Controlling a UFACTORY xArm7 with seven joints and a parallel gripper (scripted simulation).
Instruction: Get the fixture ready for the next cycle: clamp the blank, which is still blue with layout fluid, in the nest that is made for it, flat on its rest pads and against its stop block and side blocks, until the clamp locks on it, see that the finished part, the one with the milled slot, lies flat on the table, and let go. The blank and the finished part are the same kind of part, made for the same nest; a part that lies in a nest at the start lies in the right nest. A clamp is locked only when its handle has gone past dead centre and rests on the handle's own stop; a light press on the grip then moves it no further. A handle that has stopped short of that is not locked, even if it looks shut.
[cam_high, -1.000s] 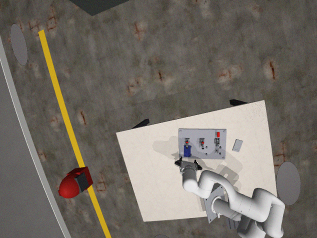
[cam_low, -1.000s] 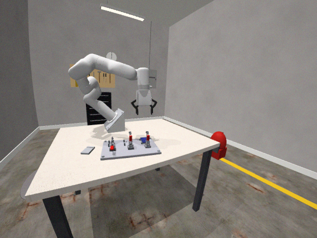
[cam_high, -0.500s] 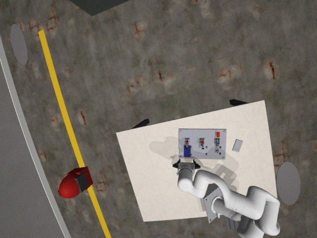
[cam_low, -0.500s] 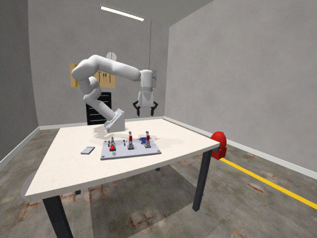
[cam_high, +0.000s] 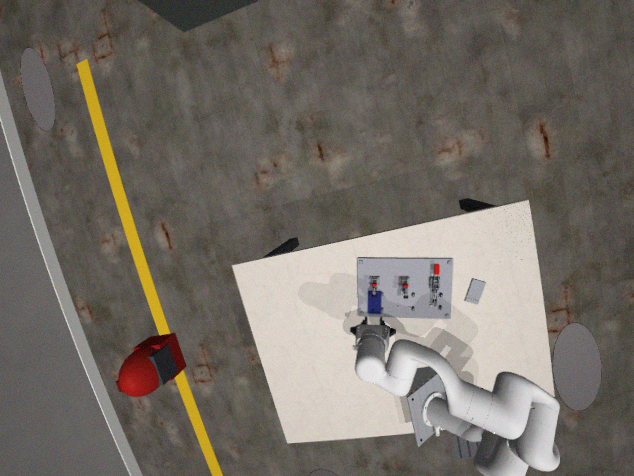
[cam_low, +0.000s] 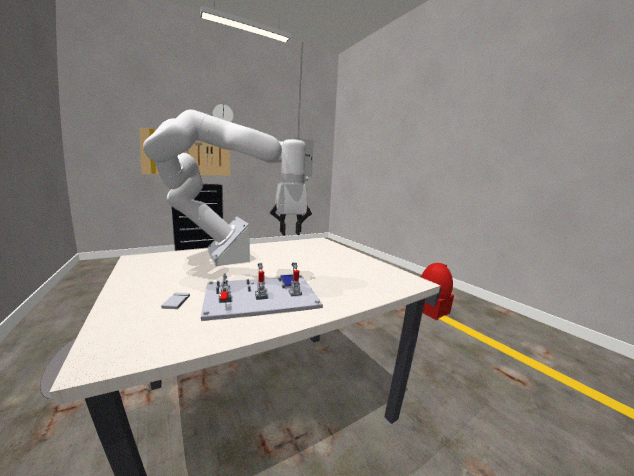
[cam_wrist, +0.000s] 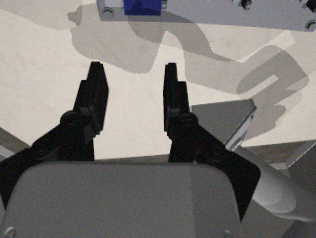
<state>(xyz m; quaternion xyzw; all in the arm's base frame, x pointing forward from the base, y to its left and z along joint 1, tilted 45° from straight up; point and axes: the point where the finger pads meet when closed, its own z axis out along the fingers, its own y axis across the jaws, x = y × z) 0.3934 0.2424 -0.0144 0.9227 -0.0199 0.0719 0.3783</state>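
Half-spread end effector (cam_wrist: 134, 95) hangs empty — above blue blank (cam_high: 375, 301).

blank (cam_high: 375, 302) in fixture plate (cam_high: 440, 307) nest | finished part (cam_high: 475, 291) beside plate on table (cam_high: 286, 358)

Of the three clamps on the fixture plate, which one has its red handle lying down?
The clamp nearest the grey finished part; its red grip lies flat, while the other two stand upright.

Red domed machine (cam_high: 148, 364) beside yellow floor line (cam_high: 128, 220) (partly overlapping), black cabinet (cam_low: 197, 217), ceiling light (cam_low: 244, 25)
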